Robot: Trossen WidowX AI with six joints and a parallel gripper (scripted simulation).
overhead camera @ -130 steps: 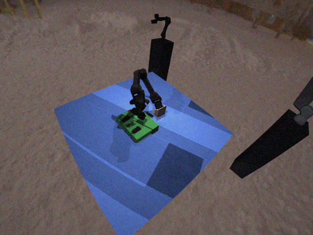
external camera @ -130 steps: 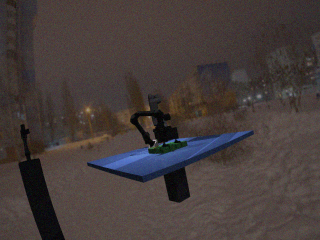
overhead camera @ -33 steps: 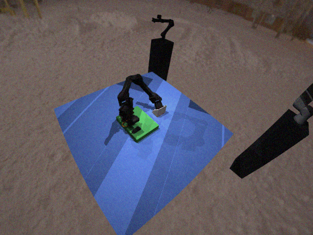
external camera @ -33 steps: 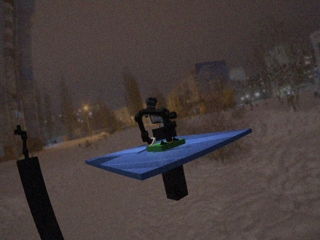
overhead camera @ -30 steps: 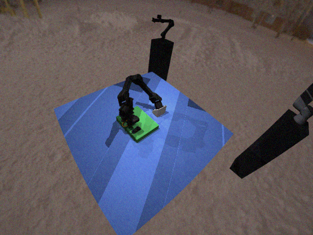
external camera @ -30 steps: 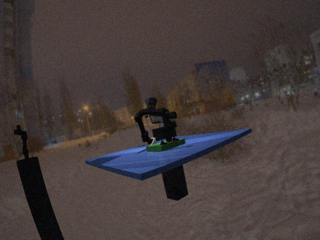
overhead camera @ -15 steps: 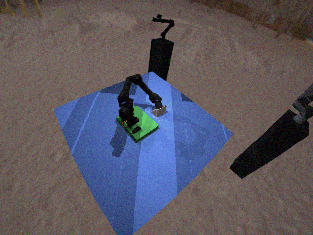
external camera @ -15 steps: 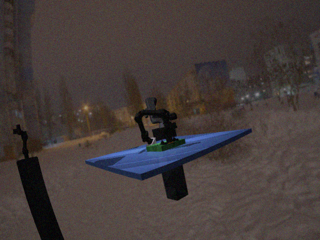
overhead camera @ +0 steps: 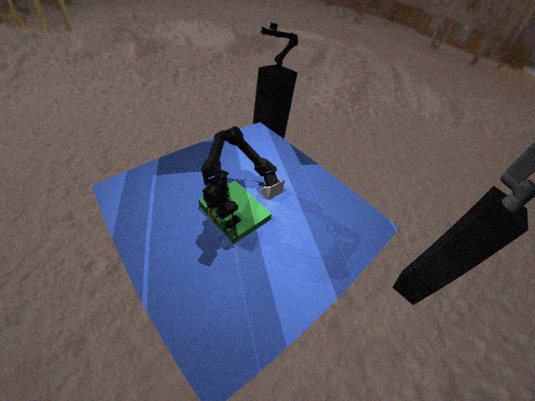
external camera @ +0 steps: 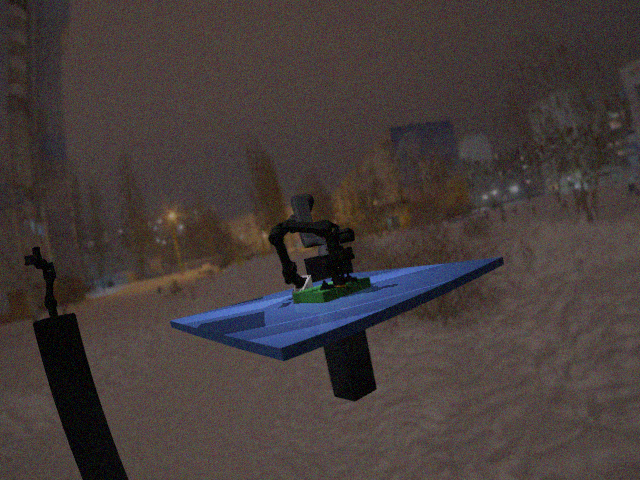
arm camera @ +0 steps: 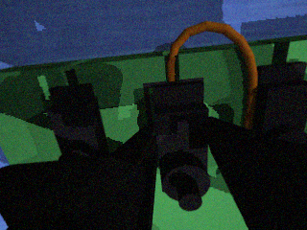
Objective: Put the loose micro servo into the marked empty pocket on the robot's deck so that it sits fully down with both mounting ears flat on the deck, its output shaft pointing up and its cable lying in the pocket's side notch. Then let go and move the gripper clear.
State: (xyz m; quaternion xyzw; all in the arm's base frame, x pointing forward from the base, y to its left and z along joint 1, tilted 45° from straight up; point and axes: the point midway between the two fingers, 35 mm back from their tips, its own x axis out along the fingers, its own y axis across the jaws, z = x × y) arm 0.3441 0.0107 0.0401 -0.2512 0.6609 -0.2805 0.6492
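My gripper [arm camera: 179, 126] [overhead camera: 221, 210] is shut on the dark micro servo [arm camera: 178, 112]. In the wrist view the servo's output shaft [arm camera: 190, 200] faces up toward the camera. The servo looks larger than its neighbours and appears to be held slightly above the green deck [overhead camera: 260, 210] [external camera: 310, 296] [arm camera: 197, 220]. Its orange cable [arm camera: 208, 27] [overhead camera: 210, 212] leaves the far end beside a dark notch, arcs past the deck's edge and curves back to the right. The pocket is hidden under the servo and fingers; I cannot tell whether the ears touch the deck.
Dark fitted servos stand on the deck on both sides, one left [arm camera: 74, 112] and one right [arm camera: 284, 103]. The deck lies on a blue table [overhead camera: 181, 276] [external camera: 413, 294]. A pale plate [overhead camera: 272, 190] is at the arm's base, beside the deck.
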